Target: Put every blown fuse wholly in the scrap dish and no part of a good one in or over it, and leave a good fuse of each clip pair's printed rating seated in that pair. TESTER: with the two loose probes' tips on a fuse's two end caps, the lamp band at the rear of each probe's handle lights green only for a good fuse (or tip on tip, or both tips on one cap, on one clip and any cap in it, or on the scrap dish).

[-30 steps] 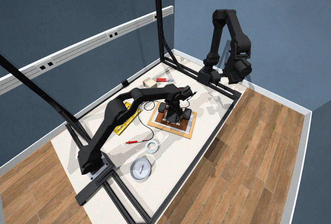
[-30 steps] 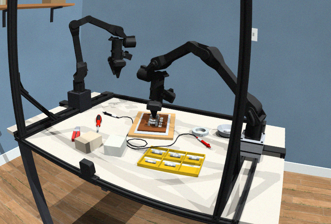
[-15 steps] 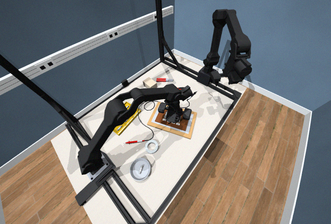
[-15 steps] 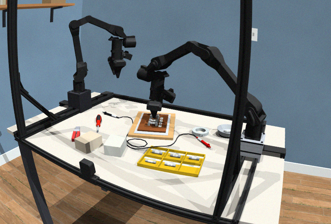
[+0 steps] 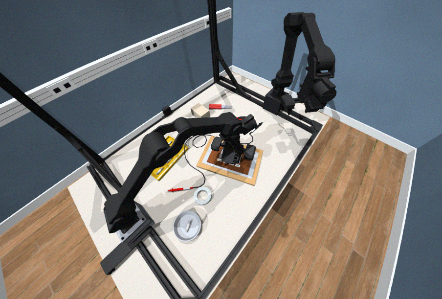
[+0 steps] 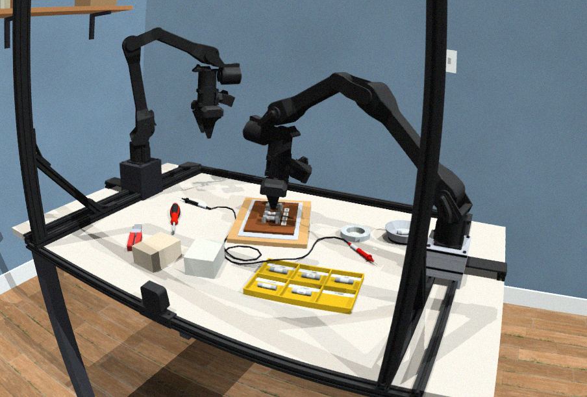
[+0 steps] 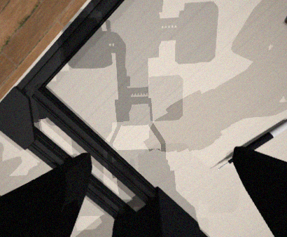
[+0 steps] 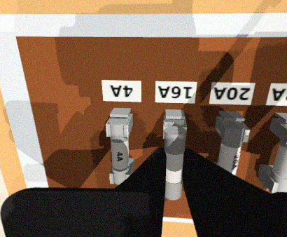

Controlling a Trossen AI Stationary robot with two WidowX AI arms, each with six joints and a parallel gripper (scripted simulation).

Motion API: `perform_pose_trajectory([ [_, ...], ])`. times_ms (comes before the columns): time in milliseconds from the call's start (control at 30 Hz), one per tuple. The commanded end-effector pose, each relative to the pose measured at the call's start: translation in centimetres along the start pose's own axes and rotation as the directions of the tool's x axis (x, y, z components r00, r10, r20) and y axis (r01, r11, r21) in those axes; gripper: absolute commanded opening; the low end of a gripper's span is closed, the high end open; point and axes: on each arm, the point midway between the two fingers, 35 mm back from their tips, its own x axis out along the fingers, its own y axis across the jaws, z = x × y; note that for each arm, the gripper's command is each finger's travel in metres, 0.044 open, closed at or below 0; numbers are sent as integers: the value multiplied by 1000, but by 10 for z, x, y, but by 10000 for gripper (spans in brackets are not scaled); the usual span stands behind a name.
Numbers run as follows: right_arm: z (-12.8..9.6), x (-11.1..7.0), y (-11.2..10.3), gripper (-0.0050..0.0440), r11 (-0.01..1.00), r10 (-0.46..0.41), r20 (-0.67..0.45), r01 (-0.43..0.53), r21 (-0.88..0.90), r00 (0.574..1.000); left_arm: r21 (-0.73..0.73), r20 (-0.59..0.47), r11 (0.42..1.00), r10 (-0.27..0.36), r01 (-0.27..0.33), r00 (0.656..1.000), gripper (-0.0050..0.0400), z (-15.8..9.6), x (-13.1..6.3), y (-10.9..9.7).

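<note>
My right gripper is shut on a fuse at the 16A clip pair. The fuse's far end overlaps the far clip; the near clip is hidden, so seating is unclear. A 4A fuse, a 20A fuse and a fuse by the 32A label lie in their clips. My left gripper is open and empty, high above the table. The scrap dish holds one fuse. The yellow tray holds several fuses; its front right compartment is empty.
The red probe lies by the tape ring. The black probe lies left of the board in the exterior view. Beyond are a screwdriver, a red-handled tool and two blocks. Cables loop between.
</note>
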Motion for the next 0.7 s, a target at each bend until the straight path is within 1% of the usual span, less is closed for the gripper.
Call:
perform_pose_trajectory([
  [0, 22, 27, -5, -50, 999, -39, 72, 38, 11, 997, 0, 23, 1000, 0, 0, 1000, 400, 4, -6, 0],
  [667, 24, 29, -5, -50, 999, -39, 73, 39, 11, 997, 0, 23, 1000, 0, 0, 1000, 400, 4, -6, 0],
])
